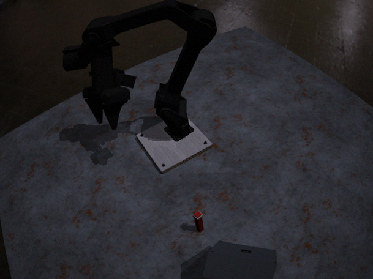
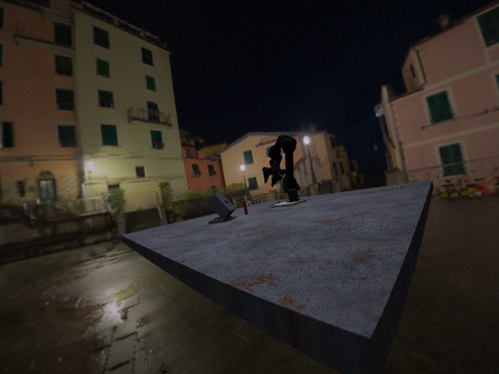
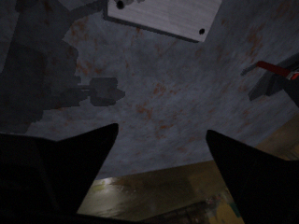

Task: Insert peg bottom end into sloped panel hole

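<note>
The red peg (image 1: 199, 224) (image 2: 245, 208) (image 3: 273, 68) stands upright on the table, with a light band just below its square-looking red top. The grey sloped panel (image 1: 239, 266) (image 2: 219, 204) is close beside it, with a small dark rectangular hole (image 1: 245, 251) near its upper edge. My gripper (image 1: 107, 125) (image 3: 161, 131) is open and empty, pointing down above the table, far from the peg and on the other side of the base plate. In the wrist view the peg is at the right edge, its top by the frame edge.
The pale base plate (image 1: 170, 153) (image 3: 163, 16) carries the arm and lies between the gripper and the peg. The table (image 1: 274, 185) (image 2: 316, 250) is blue-grey with rusty spots. Its far edge shows beyond the fingers in the wrist view.
</note>
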